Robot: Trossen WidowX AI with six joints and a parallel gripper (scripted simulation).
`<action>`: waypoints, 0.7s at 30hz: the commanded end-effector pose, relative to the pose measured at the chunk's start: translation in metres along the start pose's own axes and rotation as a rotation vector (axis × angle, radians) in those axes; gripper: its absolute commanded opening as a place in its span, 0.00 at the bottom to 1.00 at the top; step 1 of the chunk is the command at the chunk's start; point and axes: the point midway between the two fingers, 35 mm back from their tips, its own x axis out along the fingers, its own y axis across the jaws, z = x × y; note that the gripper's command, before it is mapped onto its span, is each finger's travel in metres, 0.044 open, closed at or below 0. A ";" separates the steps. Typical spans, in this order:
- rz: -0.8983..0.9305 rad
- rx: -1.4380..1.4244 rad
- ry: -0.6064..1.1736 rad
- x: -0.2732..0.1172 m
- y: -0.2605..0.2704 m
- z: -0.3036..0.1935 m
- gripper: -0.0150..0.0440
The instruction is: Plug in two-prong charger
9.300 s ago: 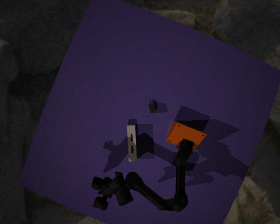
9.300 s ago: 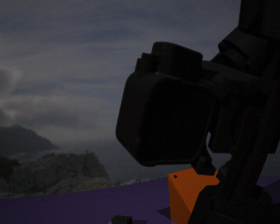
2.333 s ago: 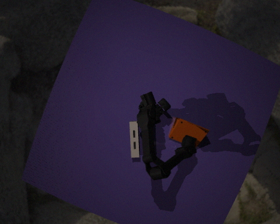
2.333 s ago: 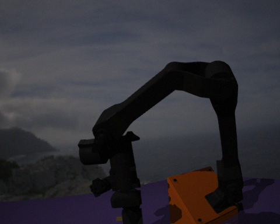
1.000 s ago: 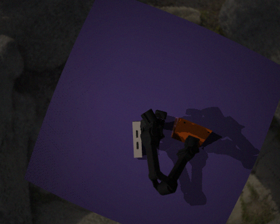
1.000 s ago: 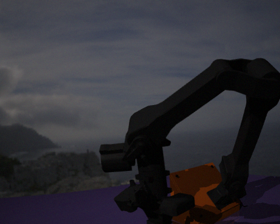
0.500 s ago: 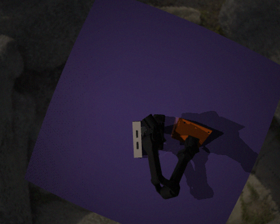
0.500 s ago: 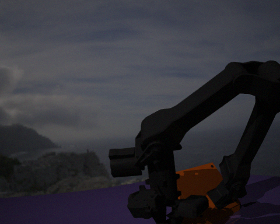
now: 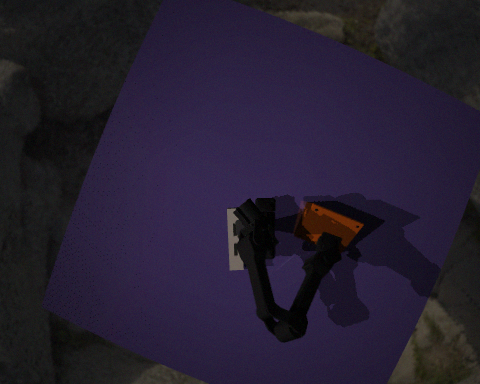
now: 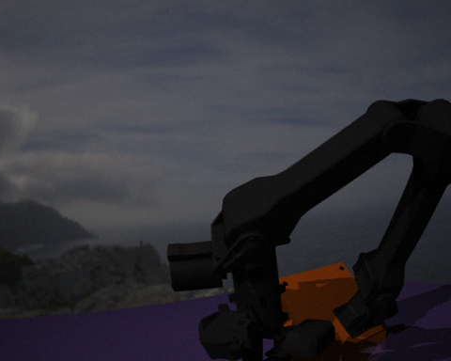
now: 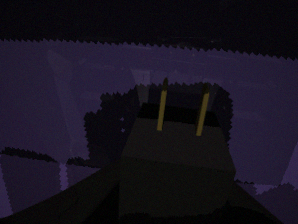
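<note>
The charger (image 11: 172, 142) has a dark body and two yellow prongs that point away from the wrist camera, side by side. My gripper (image 11: 169, 169) is shut on the charger's body, with a finger at each side. The pale power strip (image 9: 232, 263) lies on the purple surface, partly under the arm's wrist in the top view; two dark outlets show along its left part. I cannot make out the strip in the wrist view or the exterior view. The prongs stand in view over purple surface and shadow, and their distance from the outlets cannot be told.
An orange bracket-like block (image 9: 329, 223) (image 10: 314, 293) stands right of the strip, beside the arm's base. The arm arches from its base over to the strip. The purple table top (image 9: 149, 125) has rocks around it. The light is dim, with heavy shadows.
</note>
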 end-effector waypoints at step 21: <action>0.001 -0.048 -0.005 0.000 0.006 0.028 0.25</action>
